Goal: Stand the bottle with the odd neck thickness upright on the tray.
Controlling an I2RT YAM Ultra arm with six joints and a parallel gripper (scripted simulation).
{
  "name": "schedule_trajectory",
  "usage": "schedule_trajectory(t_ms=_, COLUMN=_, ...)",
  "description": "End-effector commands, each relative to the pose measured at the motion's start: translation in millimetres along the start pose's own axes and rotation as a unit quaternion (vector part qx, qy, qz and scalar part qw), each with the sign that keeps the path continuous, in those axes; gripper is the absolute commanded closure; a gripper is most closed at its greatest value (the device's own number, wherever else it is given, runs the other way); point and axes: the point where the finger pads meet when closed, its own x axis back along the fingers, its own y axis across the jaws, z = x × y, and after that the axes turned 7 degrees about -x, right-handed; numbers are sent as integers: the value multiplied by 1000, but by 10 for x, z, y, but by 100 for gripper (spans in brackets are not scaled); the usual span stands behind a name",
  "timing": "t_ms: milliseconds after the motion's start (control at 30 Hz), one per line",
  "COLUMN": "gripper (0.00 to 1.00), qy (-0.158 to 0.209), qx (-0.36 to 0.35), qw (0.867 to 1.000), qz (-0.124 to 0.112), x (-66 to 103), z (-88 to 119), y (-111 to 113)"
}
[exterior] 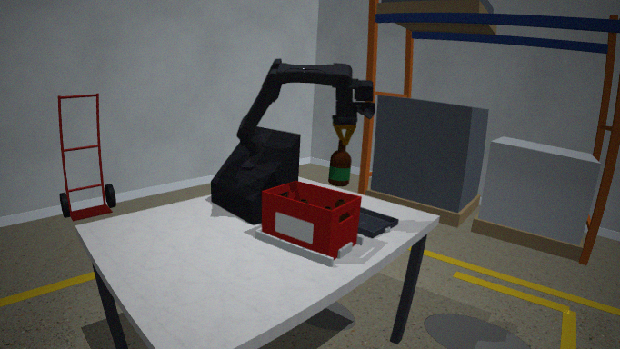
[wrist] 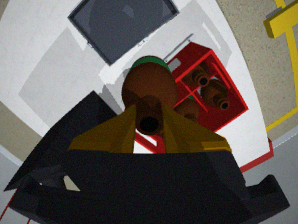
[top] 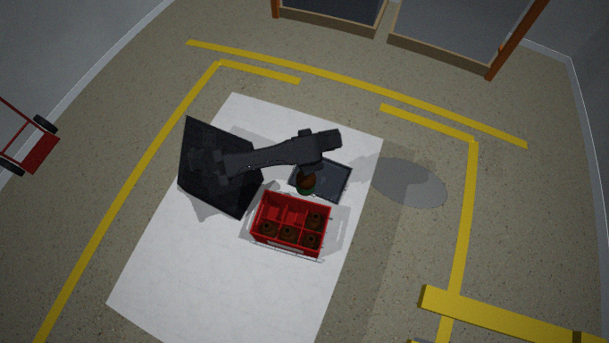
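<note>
My gripper [exterior: 344,143] [wrist: 149,110] is shut on the neck of a brown bottle [top: 306,179] [exterior: 340,161] [wrist: 149,90] with a green band. The bottle hangs upright, clear above the table. In the top view it overlaps the near left edge of the dark tray [top: 339,179] [exterior: 381,223] [wrist: 115,45]. The tray holds nothing that I can see. The red crate [top: 261,238] [exterior: 343,234] [wrist: 231,113] stands beside it. Three bottles stand in its front row and one [top: 315,221] at the back right. The back left and back middle compartments are empty. Neck thickness cannot be told.
Low pale rails [top: 286,253] [exterior: 293,248] lie along the crate's foot. The black arm base [top: 214,179] [exterior: 273,182] stands at the left of crate and tray on the white table [top: 201,268] [exterior: 182,259]. The crate's walls rise well above the tray's low rim.
</note>
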Motion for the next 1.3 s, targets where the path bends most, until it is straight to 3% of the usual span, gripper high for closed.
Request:
schedule_trajectory(t_ms=0, gripper=100, qy=-17, qx=3, qw=1000, qz=7, x=156, z=-117, y=88)
schedule_trajectory(t_ms=233, gripper=100, qy=-26, qx=-4, qw=1000, qz=8, x=228, z=-129, y=68)
schedule_trajectory(t_ms=533, gripper=100, qy=-19, qx=2, qw=1000, qz=8, x=157, z=-170, y=120)
schedule_trajectory(t_ms=1267, gripper=100, qy=-27, qx=-4, qw=1000, qz=9, x=216, z=-156, y=78)
